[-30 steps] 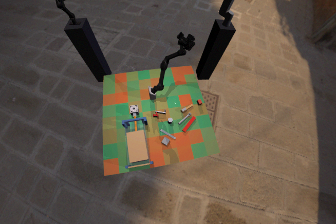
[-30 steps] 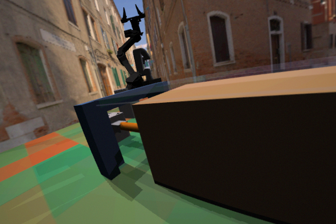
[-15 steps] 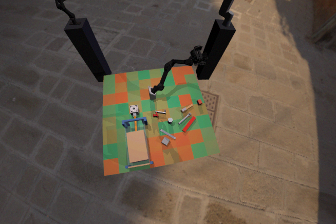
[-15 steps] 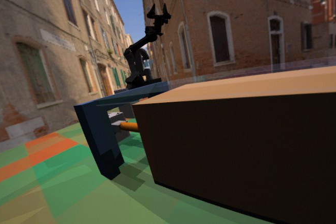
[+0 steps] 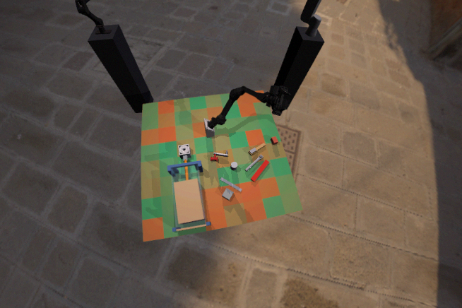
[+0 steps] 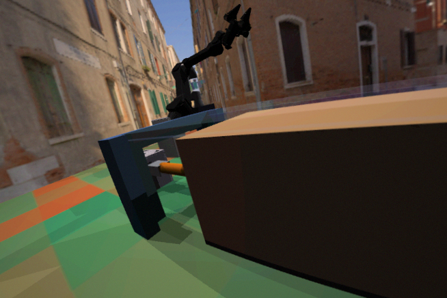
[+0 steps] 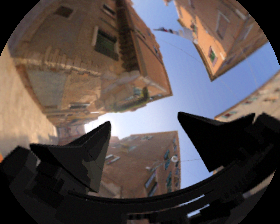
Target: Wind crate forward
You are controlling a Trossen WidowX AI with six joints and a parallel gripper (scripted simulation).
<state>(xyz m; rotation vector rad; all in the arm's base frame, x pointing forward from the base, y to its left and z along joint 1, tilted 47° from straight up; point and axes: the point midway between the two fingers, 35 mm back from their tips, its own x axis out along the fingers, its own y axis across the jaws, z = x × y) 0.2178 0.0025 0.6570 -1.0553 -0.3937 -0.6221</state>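
Observation:
The tan crate point(image 5: 188, 201) point(image 6: 301, 203) sits flat inside the clear-panelled cubby. An orange strap point(image 5: 186, 173) point(image 6: 171, 168) runs from it through the blue steel frame point(image 5: 184, 165) point(image 6: 126, 168) to the winch point(image 5: 184, 150) point(image 6: 164, 178). A gap shows between the crate's front and the frame. The winch's top shows a round hole with no handle in it. A silver crank with a red knob point(image 5: 214, 158), apparently the winch handle, lies on the bench right of the winch. My gripper point(image 6: 244, 7) point(image 7: 145, 119) is open and empty, raised high and away from the tools.
Right of the cubby lie a white cylinder point(image 5: 234, 165), a grey bar point(image 5: 231, 184), a grey block point(image 5: 227, 194), a wrench-like tool point(image 5: 254, 163), a red bar point(image 5: 260, 170), a wooden-handled tool point(image 5: 257, 148) and a red cube point(image 5: 274, 140). Dark pillars stand behind the bench.

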